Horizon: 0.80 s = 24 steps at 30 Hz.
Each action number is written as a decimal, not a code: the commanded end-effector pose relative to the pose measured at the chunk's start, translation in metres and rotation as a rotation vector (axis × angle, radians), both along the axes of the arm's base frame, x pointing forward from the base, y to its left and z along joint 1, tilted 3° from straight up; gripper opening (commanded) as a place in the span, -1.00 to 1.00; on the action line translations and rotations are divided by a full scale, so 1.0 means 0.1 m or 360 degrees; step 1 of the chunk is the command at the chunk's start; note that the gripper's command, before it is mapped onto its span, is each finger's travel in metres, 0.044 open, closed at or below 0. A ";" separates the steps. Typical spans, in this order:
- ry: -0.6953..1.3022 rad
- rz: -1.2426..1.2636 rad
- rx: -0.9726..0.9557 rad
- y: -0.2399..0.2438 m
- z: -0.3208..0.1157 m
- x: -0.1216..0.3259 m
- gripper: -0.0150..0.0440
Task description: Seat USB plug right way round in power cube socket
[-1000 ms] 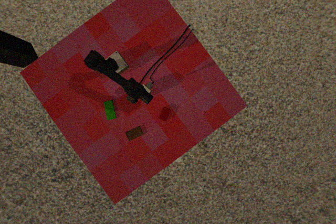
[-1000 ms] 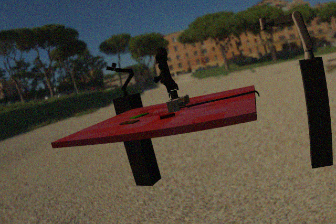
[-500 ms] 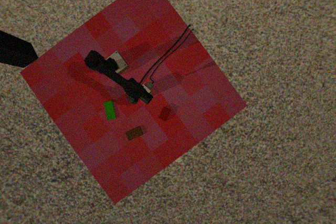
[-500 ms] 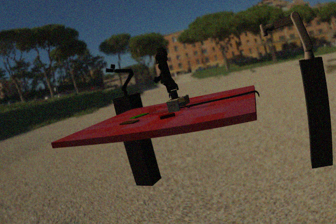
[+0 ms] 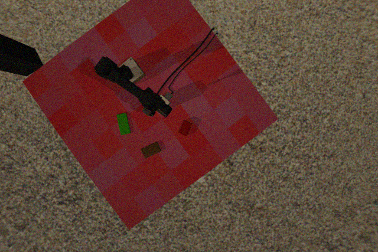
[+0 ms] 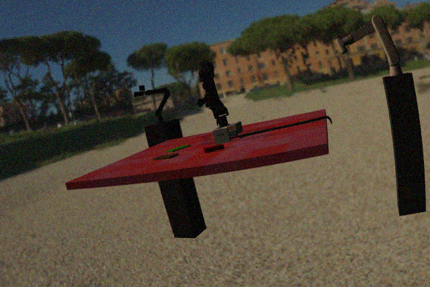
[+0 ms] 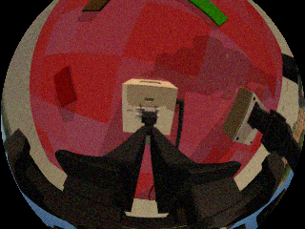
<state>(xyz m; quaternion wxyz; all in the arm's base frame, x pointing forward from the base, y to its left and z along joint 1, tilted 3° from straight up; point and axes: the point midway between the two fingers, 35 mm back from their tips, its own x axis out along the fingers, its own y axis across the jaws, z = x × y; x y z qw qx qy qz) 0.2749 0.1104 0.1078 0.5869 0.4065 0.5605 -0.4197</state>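
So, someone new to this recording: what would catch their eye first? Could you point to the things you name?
Probably the patchwork red table (image 5: pixel 210 139) (image 6: pixel 242 155), set at a slant in the top view. Next, the dark arm (image 5: pixel 131 87) (image 6: pixel 212 97) reaching over it, its fingers closed on the small dark plug (image 7: pixel 150 117) at the pale power cube (image 7: pixel 135 97) (image 6: pixel 221 135). Then the bright green block (image 5: pixel 123 123) (image 6: pixel 178 148) (image 7: pixel 210 11), lying apart from the cube.
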 end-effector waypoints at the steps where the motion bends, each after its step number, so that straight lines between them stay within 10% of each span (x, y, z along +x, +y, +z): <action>1: 0.0003 0.0011 0.0010 0.01 -0.01 0.00 -0.49; 24: 0.0011 0.0018 0.0035 0.02 -0.04 0.00 -0.49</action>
